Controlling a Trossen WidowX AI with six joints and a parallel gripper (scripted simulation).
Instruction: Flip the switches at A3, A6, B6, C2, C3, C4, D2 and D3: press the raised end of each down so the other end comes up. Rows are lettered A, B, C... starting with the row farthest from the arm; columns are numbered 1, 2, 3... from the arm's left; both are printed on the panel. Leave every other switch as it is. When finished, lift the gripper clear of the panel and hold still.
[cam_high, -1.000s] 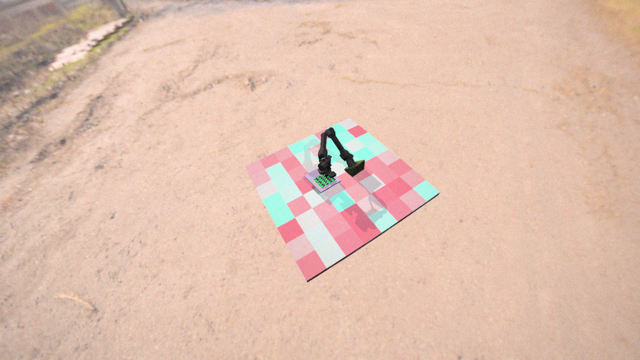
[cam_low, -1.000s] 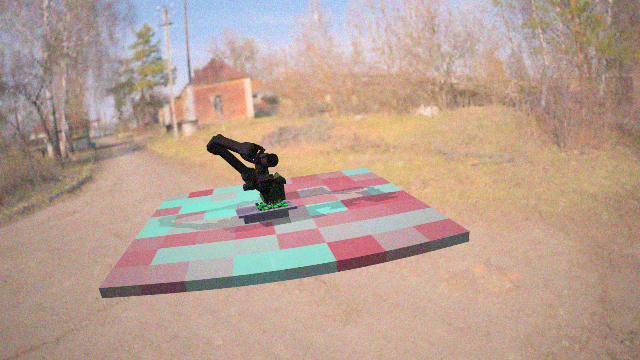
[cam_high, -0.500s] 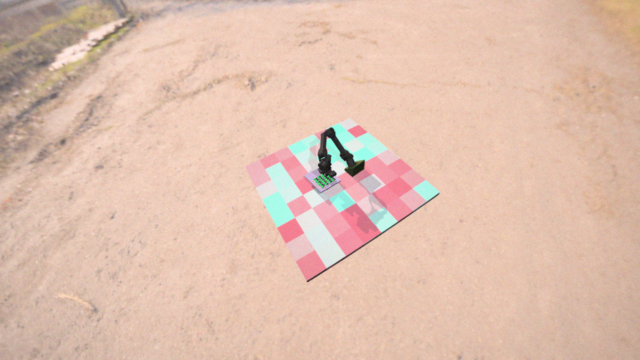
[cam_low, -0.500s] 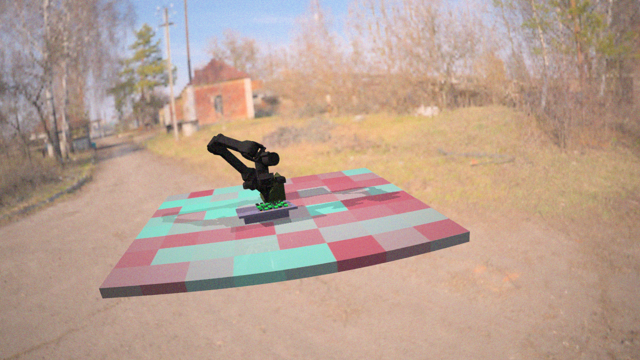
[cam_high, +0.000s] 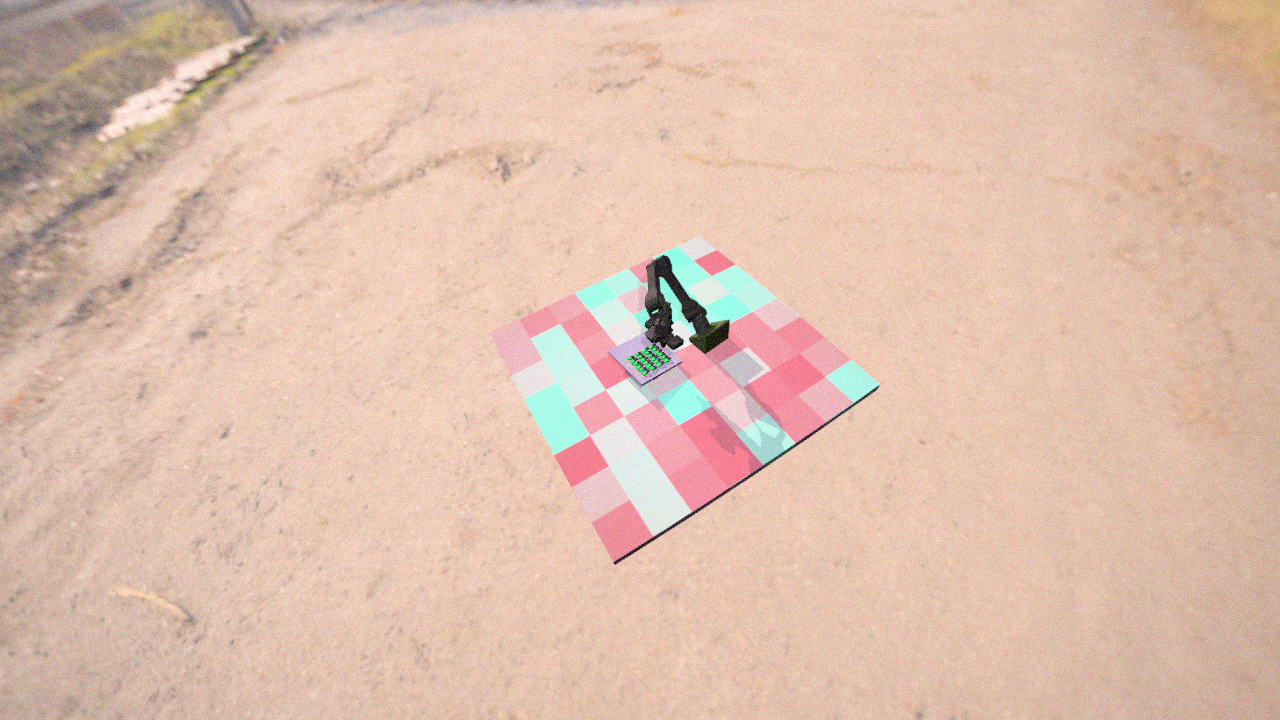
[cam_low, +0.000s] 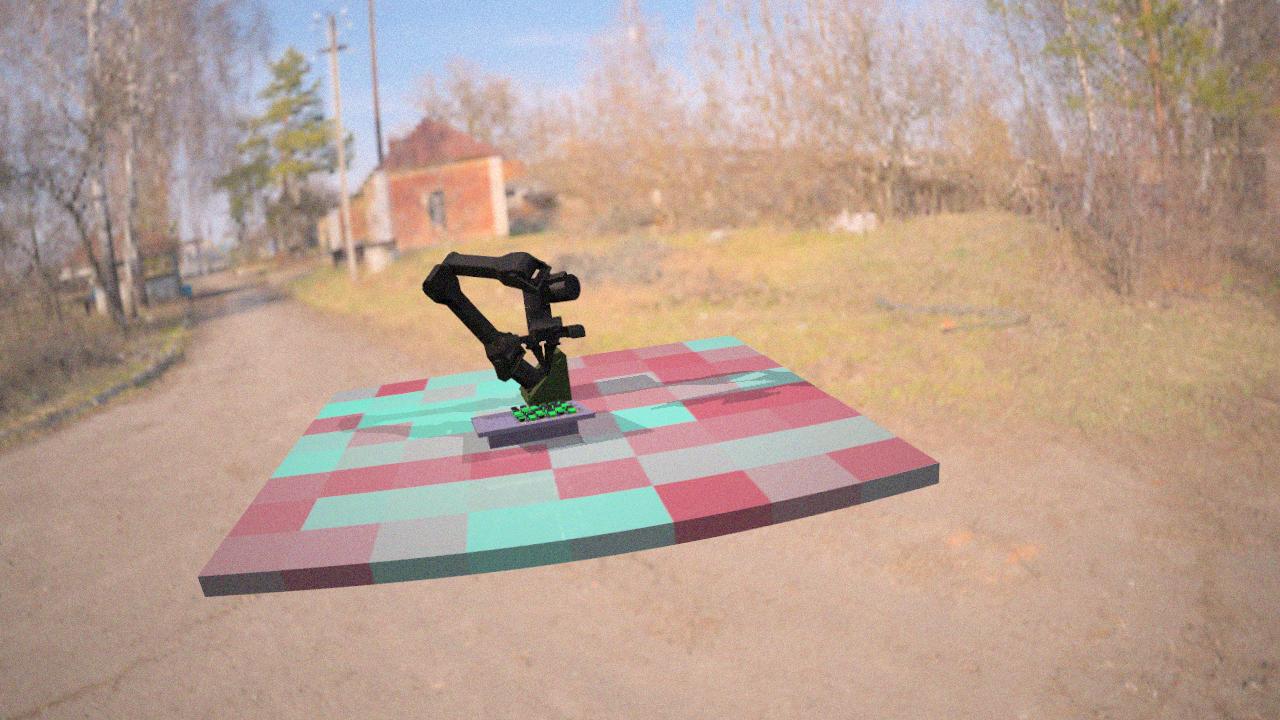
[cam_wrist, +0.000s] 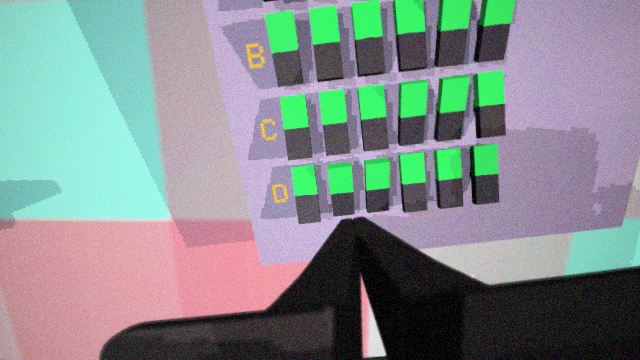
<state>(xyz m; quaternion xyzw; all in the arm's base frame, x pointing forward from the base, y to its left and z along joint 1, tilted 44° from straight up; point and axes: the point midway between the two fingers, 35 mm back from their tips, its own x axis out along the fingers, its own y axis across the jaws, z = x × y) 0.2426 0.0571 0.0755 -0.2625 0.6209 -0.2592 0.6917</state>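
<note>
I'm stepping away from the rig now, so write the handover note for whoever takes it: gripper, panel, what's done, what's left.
Gripper: shut, holding nothing; fingertips pressed together, used as a poker. In the wrist view it sits at the near edge of the lavender switch panel, just below row D between D2 and D3; the exterior view shows it above the panel.
Panel: flat on the checkered mat, in front of the arm's base.
Done: cannot be confirmed; which switches are already flipped is hard to read here, and row A is out of the wrist view.
Left: check every target, flip any missed, then hold still above the panel.
</note>
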